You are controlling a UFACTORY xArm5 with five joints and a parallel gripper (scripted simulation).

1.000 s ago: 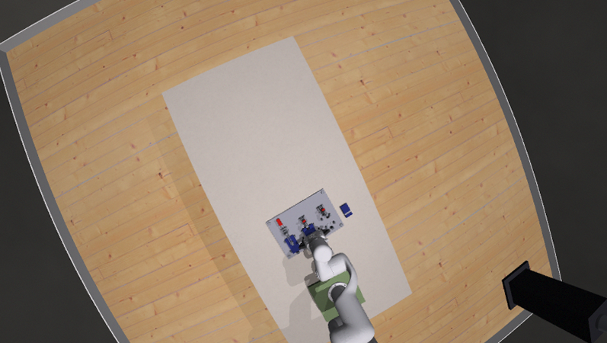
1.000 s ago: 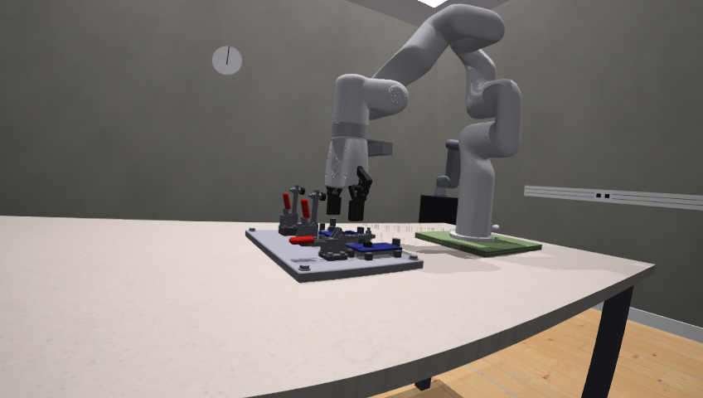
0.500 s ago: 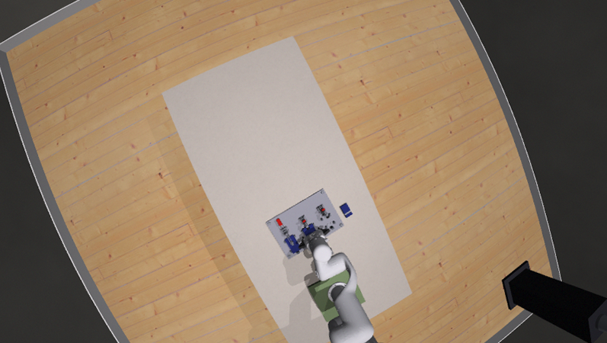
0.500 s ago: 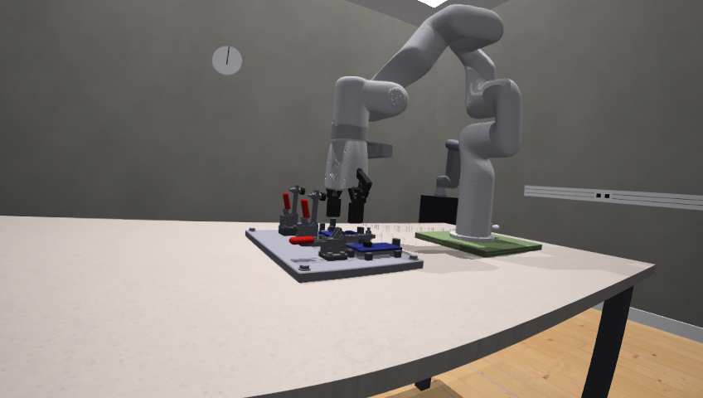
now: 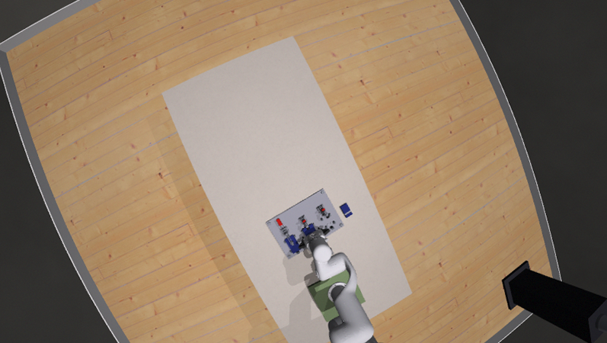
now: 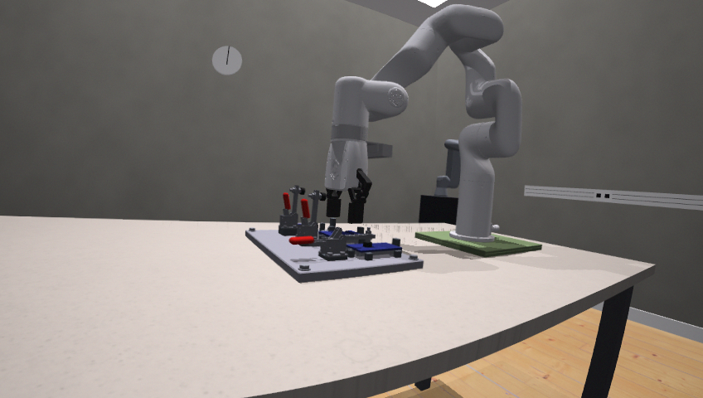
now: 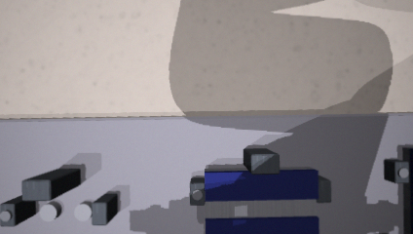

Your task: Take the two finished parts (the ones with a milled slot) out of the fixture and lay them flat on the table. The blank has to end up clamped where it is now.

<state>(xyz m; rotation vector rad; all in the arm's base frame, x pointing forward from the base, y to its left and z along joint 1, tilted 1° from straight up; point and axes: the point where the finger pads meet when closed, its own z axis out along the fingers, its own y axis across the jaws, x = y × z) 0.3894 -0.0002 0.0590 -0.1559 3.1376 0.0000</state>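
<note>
Near the end of the pale worktop [image 6: 147, 305] where the arm stands, a grey fixture plate [image 6: 291, 264] lies flat, just ahead of the green base plate [image 6: 517, 245] that carries the white arm [image 6: 486, 123]. Three toggle clamps stand on the fixture: two have their red handles [image 6: 305, 208] raised upright, and the third has its red handle [image 6: 301, 240] lying level, toward the side of the plate away from the arm. Two blue parts remain seated on the plate, one near its corner nearest the exterior camera [image 6: 375, 248] and one in the middle station [image 7: 260, 183], which the wrist view shows boxed in by small dark stops [image 7: 261, 160] with a grey band running across it between two blue strips. A third blue part [image 5: 346, 210] lies flat on the worktop just off the fixture's far short edge, clear of the plate and close to the long edge of the worktop. The gripper [image 6: 345, 209] hangs low over the middle station, pointing straight down, its black fingers [image 6: 356, 211] spread wide with nothing between them; whether the tips touch the part below cannot be told. Bare locating pins [image 7: 49, 211] mark the vacated station on the plate.
</note>
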